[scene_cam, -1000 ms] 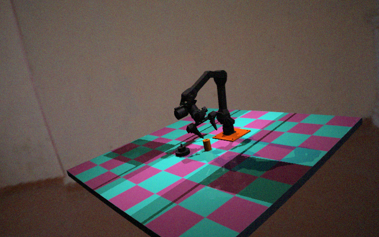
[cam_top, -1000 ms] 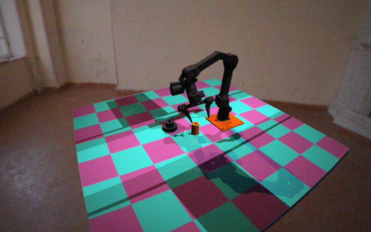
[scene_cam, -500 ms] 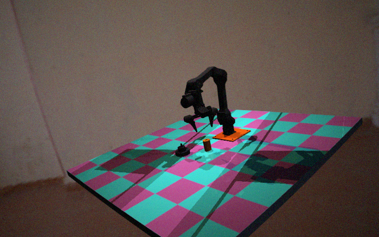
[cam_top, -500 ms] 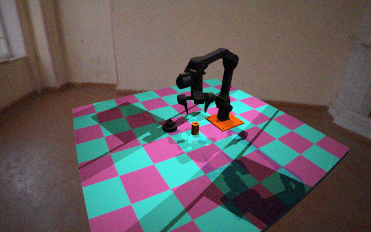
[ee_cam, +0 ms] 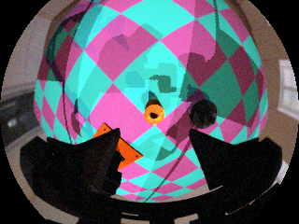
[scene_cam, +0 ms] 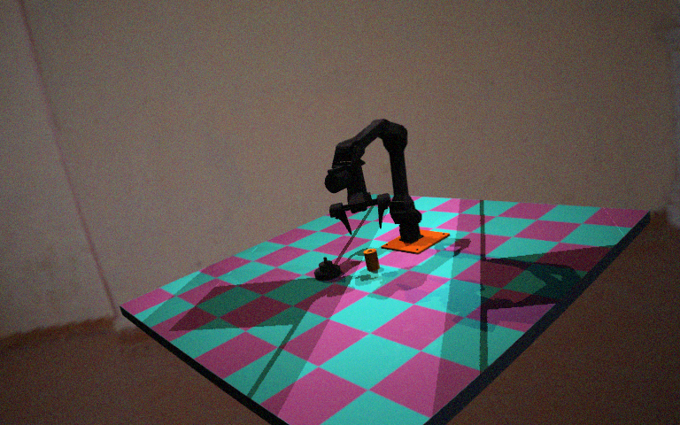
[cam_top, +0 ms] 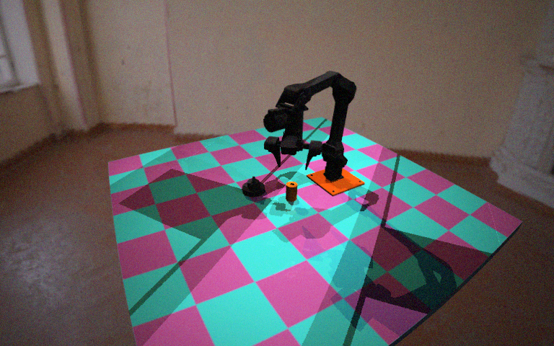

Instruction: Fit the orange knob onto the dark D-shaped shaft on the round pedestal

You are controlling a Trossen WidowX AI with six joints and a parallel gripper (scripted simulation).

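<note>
The orange knob [cam_top: 291, 192] [scene_cam: 371, 260] [ee_cam: 150, 120] stands upright on the checkered table, with its dark hole facing up. The round dark pedestal [cam_top: 253, 189] [scene_cam: 327, 271] [ee_cam: 200, 119] stands a short way to the left of the knob in the top and exterior views and to its right in the wrist view. Its shaft [cam_top: 253, 179] [scene_cam: 326, 260] points up with nothing on it; its flat side cannot be made out. My gripper [cam_top: 293, 167] [scene_cam: 365, 230] [ee_cam: 155, 133] is wide open and empty, pointing down, above the table and higher than the knob. The fingers touch neither the knob nor the pedestal.
The arm's orange base plate [cam_top: 352, 184] [scene_cam: 432, 241] [ee_cam: 129, 154] lies to the right of the knob in the top and exterior views. The checkered table [cam_top: 281, 267] [scene_cam: 371, 355] carries the arm, knob and pedestal. Dark shadows cross its surface.
</note>
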